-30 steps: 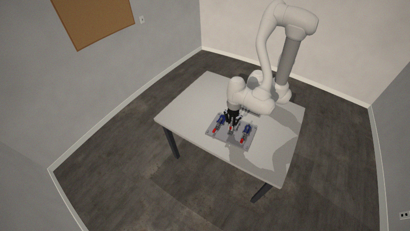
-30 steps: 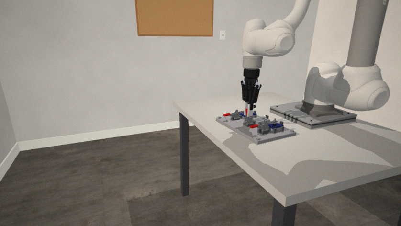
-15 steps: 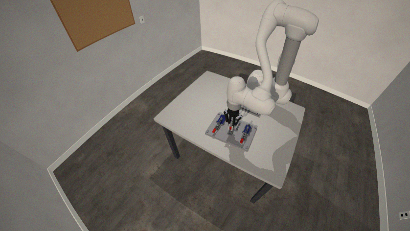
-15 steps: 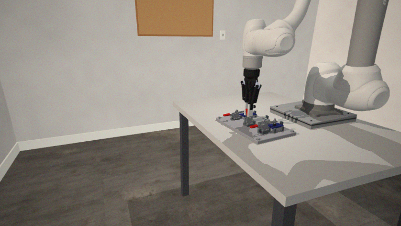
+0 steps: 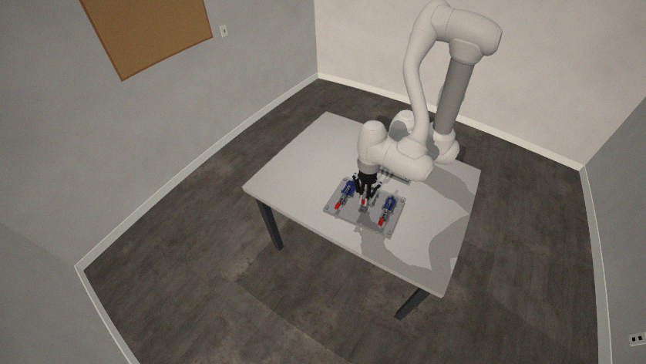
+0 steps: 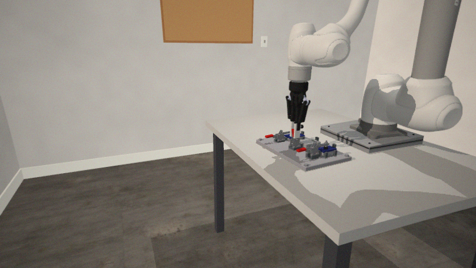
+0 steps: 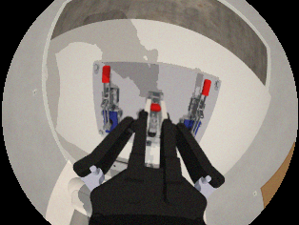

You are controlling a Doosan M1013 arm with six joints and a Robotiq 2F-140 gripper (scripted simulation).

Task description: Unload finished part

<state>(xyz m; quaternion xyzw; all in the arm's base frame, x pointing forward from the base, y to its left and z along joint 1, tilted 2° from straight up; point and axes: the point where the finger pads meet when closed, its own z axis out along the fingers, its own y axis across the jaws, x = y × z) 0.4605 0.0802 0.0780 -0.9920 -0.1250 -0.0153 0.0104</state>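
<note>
1. Landmark: middle clamp [image 5: 362,208] [image 6: 295,143] [image 7: 155,95], on the fixture [image 5: 350,219] [image 6: 286,153] [image 7: 181,81]. Red handle [image 5: 362,201] [image 6: 292,132] [image 7: 155,108] upright.
2. Gripper [image 5: 364,198] [image 6: 295,134] [image 7: 154,106], above the landmark: fingers nearly closed, one each side of the handle. We cannot tell whether they pinch it or merely straddle it.
3. Finished part [image 6: 312,141] [image 7: 151,154]: apparently in the nest on the arm-base side of the landmark, partly hidden; its slot we cannot make out.
4. Flanking the landmark: board-side blank [image 5: 348,187] [image 6: 301,135] [image 7: 191,125] and far-side blank [image 5: 386,203] [image 6: 328,149] [image 7: 112,116], both blue, clamp handles lying outward, seemingly locked.
5. Step in hand, our judgement: freeing the finished part. We guide the handle along its pivot arc, never straight up, lest we strain the fixture.
6. Release check: we confirm the clamp bar clears the part before parting the fingers slightly and rising straight off the handle.
7. Caution: we keep the finger linkages off both neighbouring clamps; a knock could unlock one or unseat its blank.
</note>
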